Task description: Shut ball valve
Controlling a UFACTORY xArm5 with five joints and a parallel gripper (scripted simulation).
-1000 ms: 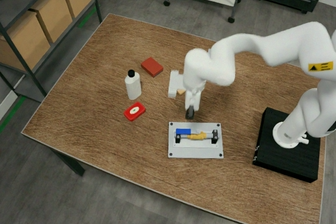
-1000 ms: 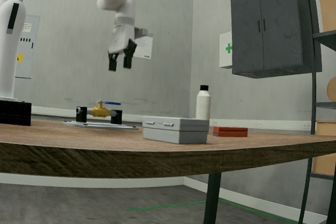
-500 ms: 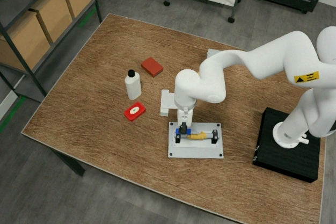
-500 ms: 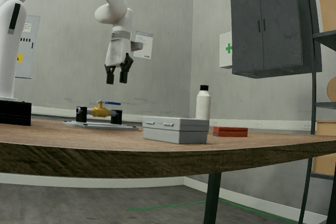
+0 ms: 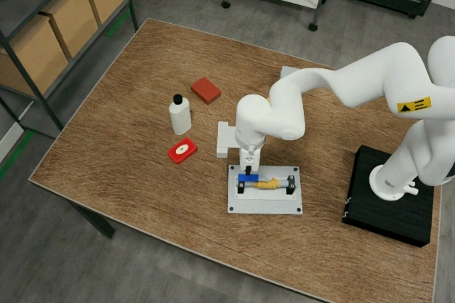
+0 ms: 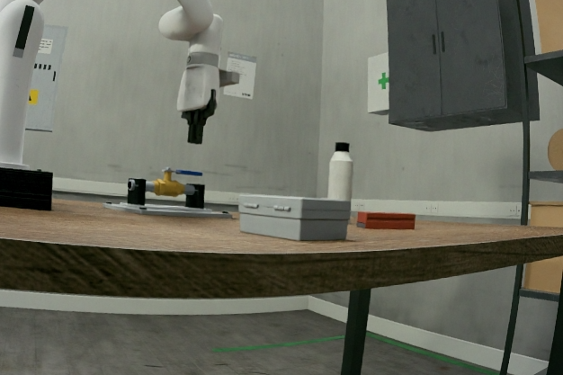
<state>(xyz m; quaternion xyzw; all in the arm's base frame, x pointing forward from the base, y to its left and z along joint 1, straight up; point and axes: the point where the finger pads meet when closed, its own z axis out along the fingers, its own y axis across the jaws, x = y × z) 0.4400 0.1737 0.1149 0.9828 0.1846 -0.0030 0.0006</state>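
The ball valve [image 5: 266, 184] has a yellow body between two black clamps on a grey plate [image 5: 264, 189] near the table's front middle. Its blue lever handle [image 5: 246, 177] lies along the pipe, pointing left. It also shows in the exterior view [image 6: 169, 187], with the blue handle [image 6: 188, 172] level on top. My gripper [image 6: 195, 138] hangs straight above the handle's free end, a clear gap above it, touching nothing. Its black fingers are shut and empty. In the top view the gripper [image 5: 248, 171] points down over the handle's left part.
A white bottle [image 5: 179, 115], a red box [image 5: 206, 90] and a red flat case [image 5: 182, 150] stand left of the valve. A grey case [image 6: 294, 217] lies nearer the exterior camera. The arm's black base [image 5: 389, 195] sits at the right. A shelf rack stands at the left.
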